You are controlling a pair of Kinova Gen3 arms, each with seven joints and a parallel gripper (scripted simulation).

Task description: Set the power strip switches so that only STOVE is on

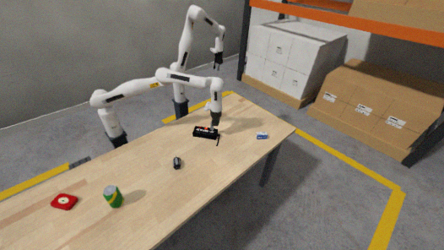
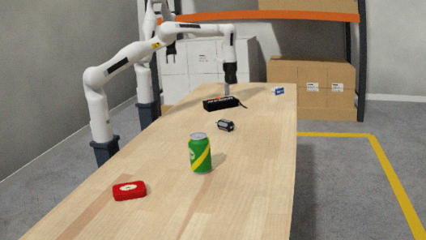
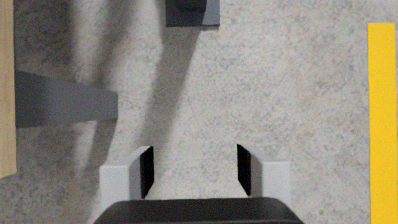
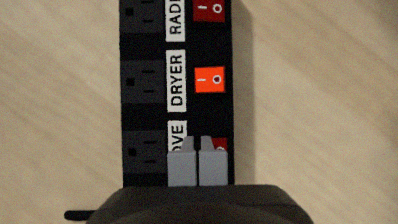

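Note:
The black power strip [image 1: 197, 133] [image 2: 220, 105] [image 4: 215, 45] lies switch side up on the table. In the right wrist view the DRYER switch [image 4: 209, 80] is lit orange. The switch by the cut-off label RADI [image 4: 209, 10] is dark red. The STOVE switch [image 4: 221, 144] is dark red where it shows, partly hidden by the fingers. The other switches are too small to read. My right gripper [image 1: 212, 127] [image 2: 227, 94] [image 4: 197, 153] is shut and empty, its tips over the STOVE end; contact cannot be told. My left gripper [image 1: 217, 67] [image 2: 171, 61] [image 3: 195, 163] is open and empty, high above the floor beyond the table.
A small black object [image 1: 177, 163] [image 2: 225, 125], a green can [image 1: 113, 197] [image 2: 200, 153] and a red box [image 1: 64, 203] [image 2: 129, 192] stand along the table. A blue and white box [image 1: 262, 135] [image 2: 279, 91] lies near the far end. The strip's cord [image 1: 218, 140] [image 2: 243, 105] sticks out beside it.

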